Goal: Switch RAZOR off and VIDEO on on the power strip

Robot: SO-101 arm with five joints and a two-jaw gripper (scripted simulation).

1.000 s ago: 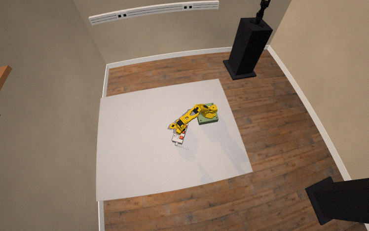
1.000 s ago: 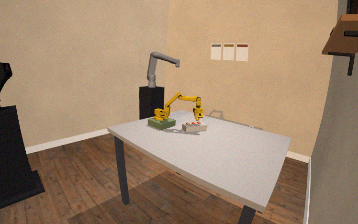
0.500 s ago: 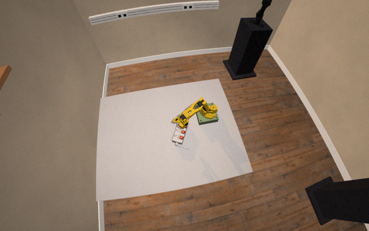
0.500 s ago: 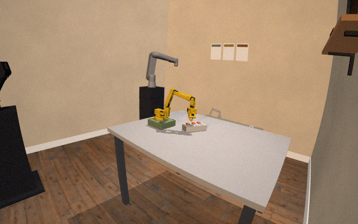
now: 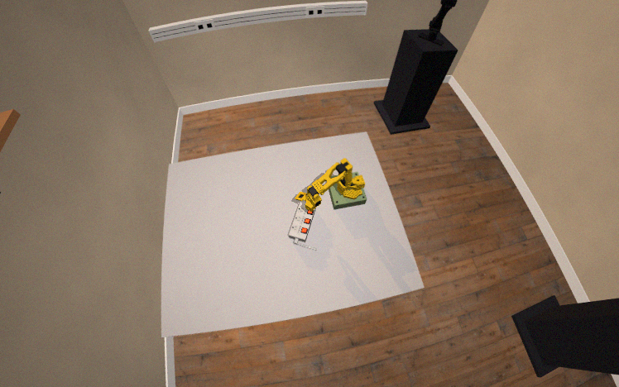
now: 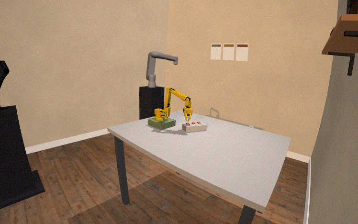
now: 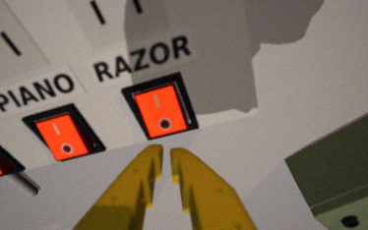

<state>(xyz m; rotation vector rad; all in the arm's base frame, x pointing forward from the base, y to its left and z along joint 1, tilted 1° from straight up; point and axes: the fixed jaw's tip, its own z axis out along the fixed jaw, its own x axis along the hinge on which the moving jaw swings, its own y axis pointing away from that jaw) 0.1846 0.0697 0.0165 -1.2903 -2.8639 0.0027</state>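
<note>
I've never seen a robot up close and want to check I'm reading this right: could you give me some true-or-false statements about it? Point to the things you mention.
1. The closed jaws are nearest the PIANO switch. False: they are nearest the RAZOR switch (image 7: 161, 112).
2. The power strip (image 5: 295, 223) (image 6: 194, 128) has three orange switches. True.
3. The small arm (image 5: 326, 181) (image 6: 178, 94) is blue. False: it is yellow.
4. The small arm's base stands on a green block (image 5: 348, 203) (image 6: 161, 124). True.
5. The jaws are gripping a cable. False: they hold nothing.
</note>
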